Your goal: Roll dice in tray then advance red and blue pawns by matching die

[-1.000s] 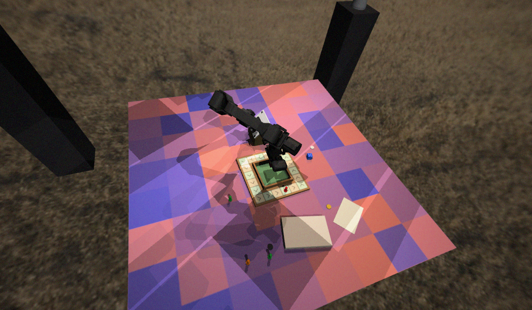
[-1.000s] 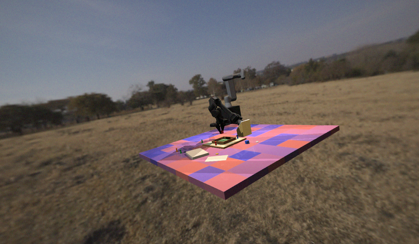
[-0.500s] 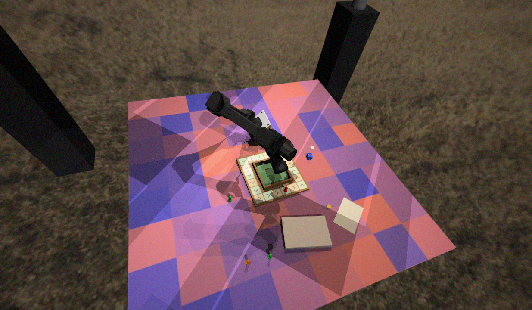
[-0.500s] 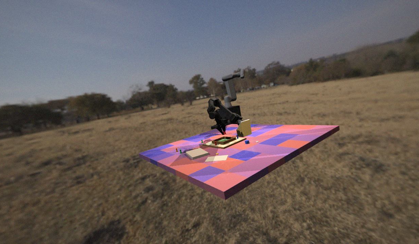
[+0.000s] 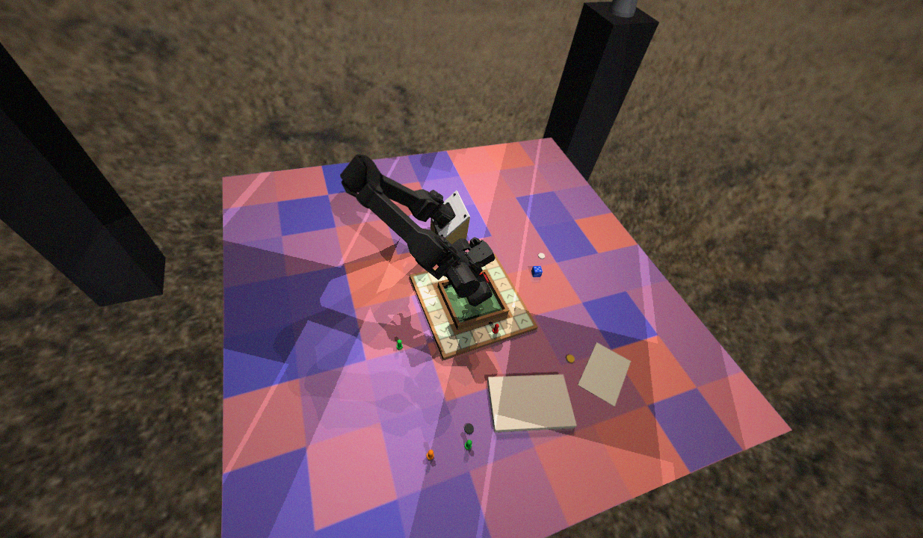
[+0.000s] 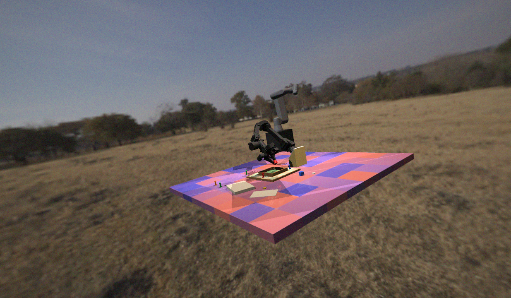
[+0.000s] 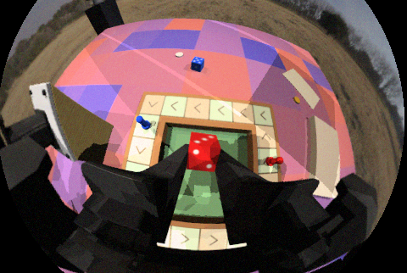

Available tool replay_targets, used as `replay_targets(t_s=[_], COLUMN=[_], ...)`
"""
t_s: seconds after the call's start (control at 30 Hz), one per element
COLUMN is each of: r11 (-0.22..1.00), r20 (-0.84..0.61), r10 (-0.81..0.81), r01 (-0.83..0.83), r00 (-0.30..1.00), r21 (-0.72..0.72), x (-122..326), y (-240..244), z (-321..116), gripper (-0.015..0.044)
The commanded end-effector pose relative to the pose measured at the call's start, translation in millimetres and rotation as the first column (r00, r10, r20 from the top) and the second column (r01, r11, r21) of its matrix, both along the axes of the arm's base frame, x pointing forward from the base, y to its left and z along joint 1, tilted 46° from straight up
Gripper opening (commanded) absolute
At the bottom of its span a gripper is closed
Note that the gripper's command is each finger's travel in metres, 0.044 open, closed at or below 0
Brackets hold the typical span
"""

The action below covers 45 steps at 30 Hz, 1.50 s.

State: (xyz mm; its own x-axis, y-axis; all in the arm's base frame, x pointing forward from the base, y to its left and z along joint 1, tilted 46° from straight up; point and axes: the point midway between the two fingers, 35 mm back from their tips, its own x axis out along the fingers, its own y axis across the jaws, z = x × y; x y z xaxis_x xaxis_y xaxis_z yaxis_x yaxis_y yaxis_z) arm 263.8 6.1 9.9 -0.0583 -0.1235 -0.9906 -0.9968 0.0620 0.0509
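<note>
Gripper (image 5: 485,276) (image 6: 274,162) (image 7: 202,150): fingers partly closed, narrow gap, clamped on the red die (image 5: 485,276) (image 6: 275,162) (image 7: 203,152). Fingers slant downward; die held clear above the board, over the tray area.

Below the gripper: wooden-walled tray (image 5: 480,320) (image 6: 279,173) (image 7: 253,154), green floor, in the middle of the arrow board (image 5: 429,302) (image 6: 255,178) (image 7: 220,108). Neither die in the tray.

Near the gripper, on the board's track, either side of the tray: blue pawn (image 6: 289,167) (image 7: 143,123), hidden from the top view; red pawn (image 5: 495,328) (image 6: 263,174) (image 7: 275,161). Both upright.

Beyond the tray from the gripper, off the board on the patchwork surface (image 5: 357,495) (image 6: 323,200) (image 7: 157,69): blue die (image 5: 536,270) (image 6: 301,173) (image 7: 197,64), white disc (image 5: 541,255) (image 6: 313,172) (image 7: 179,54) near it.

Farther out, past the red pawn's side: thick cream slab (image 5: 531,401) (image 6: 241,187) (image 7: 326,150), yellow disc (image 5: 570,359) (image 6: 264,188) (image 7: 297,100), thin cream sheet (image 5: 604,374) (image 6: 263,193) (image 7: 302,88), all lying flat. One green pawn (image 5: 398,344) (image 6: 246,172) stands off the board; well apart from the gripper, a second green pawn (image 5: 468,444) (image 6: 219,184), an orange pawn (image 5: 430,455) (image 6: 215,183) and a dark disc (image 5: 468,429).
</note>
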Motion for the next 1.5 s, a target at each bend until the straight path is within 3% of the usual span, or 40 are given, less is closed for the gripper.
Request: replay_targets(t_s=[0.0,0.2,0.4,1.13,1.47], r11=[0.991,0.984,0.984,0.985,0.985], r20=[0.053,0.077,0.078,0.078,0.078], r10=[0.020,0.025,0.025,0.031,0.029], r01=[-0.027,-0.038,-0.039,-0.044,-0.042], r00=[0.998,0.997,0.997,0.996,0.997], r21=[0.133,0.172,0.173,0.167,0.170], x=[-1,0,11,9,10], y=[0,0,11,10,19], z=[0,3,51,49,58], gripper=[0.0000,0.0000,0.0000,0.0000,0.0262])
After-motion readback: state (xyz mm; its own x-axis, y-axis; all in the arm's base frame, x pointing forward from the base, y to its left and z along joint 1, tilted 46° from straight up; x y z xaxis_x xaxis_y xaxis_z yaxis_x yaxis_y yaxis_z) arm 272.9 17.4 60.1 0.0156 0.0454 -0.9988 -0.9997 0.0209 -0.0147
